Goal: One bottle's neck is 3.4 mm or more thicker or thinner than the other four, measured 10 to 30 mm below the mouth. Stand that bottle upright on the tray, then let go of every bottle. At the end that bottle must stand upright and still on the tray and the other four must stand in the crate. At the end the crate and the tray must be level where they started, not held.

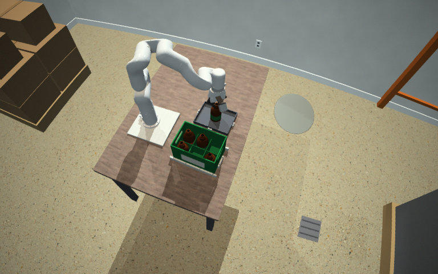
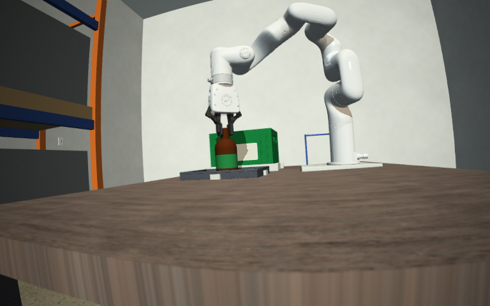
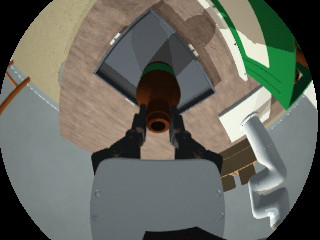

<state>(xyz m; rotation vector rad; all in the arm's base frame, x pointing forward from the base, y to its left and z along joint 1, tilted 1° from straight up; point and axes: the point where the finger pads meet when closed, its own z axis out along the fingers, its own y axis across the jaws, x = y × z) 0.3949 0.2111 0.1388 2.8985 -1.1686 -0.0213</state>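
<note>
A brown bottle with a green label (image 1: 215,114) (image 2: 226,148) (image 3: 158,94) is upright over the floor of the dark tray (image 1: 201,125) (image 2: 194,175). Its base is at or just above the floor; contact is hard to tell. My gripper (image 2: 224,132) (image 3: 158,112) is shut on its neck, just below the mouth. The green crate (image 1: 175,152) (image 2: 268,148) (image 3: 275,82) stands level beside the tray. Its back row holds a left bottle (image 1: 188,137) and a middle bottle (image 1: 202,141); its front row holds a left bottle (image 1: 183,145) and a right bottle (image 1: 210,157). The back right and front middle compartments are empty.
The crate's near wall rises close beside the tray, higher than the tray's rim. White pieces (image 1: 193,165) line the crate's foot. The arm's white base plate (image 1: 167,123) (image 2: 325,167) lies left of the tray and crate in the top view. The table's right edge runs beyond the tray.
</note>
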